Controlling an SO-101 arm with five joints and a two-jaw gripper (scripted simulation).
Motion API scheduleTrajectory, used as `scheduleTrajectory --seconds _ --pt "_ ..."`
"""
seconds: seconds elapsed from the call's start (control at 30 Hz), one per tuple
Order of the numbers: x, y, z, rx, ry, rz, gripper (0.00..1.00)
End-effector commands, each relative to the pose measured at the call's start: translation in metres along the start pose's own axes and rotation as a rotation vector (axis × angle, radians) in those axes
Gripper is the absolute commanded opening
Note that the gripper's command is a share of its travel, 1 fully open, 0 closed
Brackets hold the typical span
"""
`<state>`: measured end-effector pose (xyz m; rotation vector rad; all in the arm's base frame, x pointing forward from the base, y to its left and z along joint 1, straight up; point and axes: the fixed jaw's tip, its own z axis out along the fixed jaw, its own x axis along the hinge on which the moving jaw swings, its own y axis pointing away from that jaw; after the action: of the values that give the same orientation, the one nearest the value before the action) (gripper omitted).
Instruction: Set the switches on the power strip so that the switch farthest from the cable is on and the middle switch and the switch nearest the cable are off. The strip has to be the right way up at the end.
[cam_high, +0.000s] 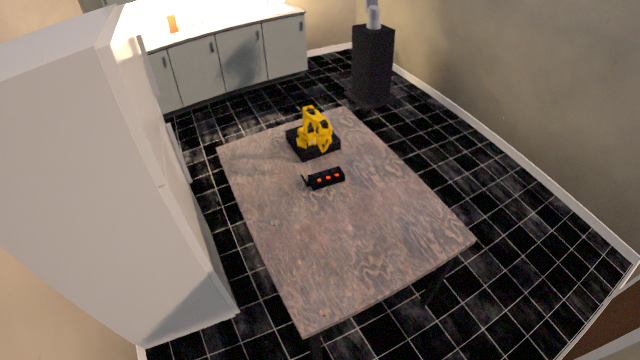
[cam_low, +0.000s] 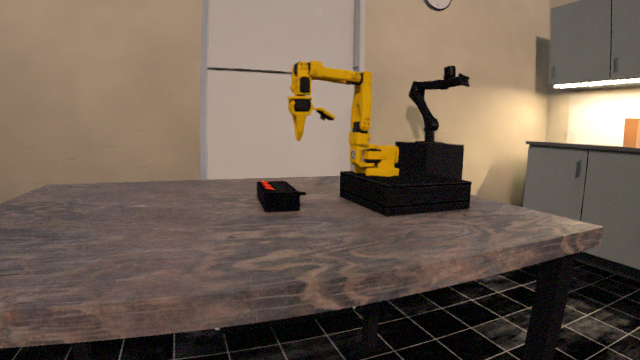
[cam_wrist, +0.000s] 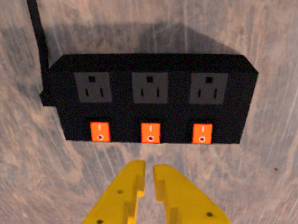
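The black power strip (cam_high: 326, 178) (cam_low: 278, 195) (cam_wrist: 149, 96) lies right way up on the wooden table (cam_high: 350, 240) (cam_low: 150, 250), in front of the arm's base. In the wrist view its cable (cam_wrist: 36, 30) leaves the left end. Three sockets sit above three orange rocker switches: the one nearest the cable (cam_wrist: 100, 131), the middle one (cam_wrist: 150, 132) and the farthest one (cam_wrist: 202, 133). All three look alike and glow orange. My yellow gripper (cam_low: 299, 136) (cam_wrist: 148, 171) is shut and empty. It hangs high above the strip, pointing down, its tips just short of the middle switch in the wrist view.
The yellow arm (cam_high: 315, 127) stands on a black base (cam_high: 312, 150) (cam_low: 405, 192) at the table's far side. A second black arm (cam_low: 430, 100) on a dark pedestal (cam_high: 372, 60) stands behind. A white fridge (cam_high: 75, 175) and cabinets (cam_high: 230, 55) flank the table.
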<state>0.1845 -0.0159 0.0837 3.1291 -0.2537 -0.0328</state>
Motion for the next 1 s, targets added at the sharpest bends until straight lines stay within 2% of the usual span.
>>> scheduleTrajectory --seconds 0.0,0.5,0.77,0.97 --pt "0.002 0.001 0.001 0.001 -0.001 -0.001 0.00" --pt "0.007 0.001 0.001 0.002 0.005 -0.031 0.00" --pt "0.020 0.003 0.003 0.003 0.023 -0.116 0.00" --pt "0.043 0.007 0.009 -0.001 0.055 -0.261 0.00"
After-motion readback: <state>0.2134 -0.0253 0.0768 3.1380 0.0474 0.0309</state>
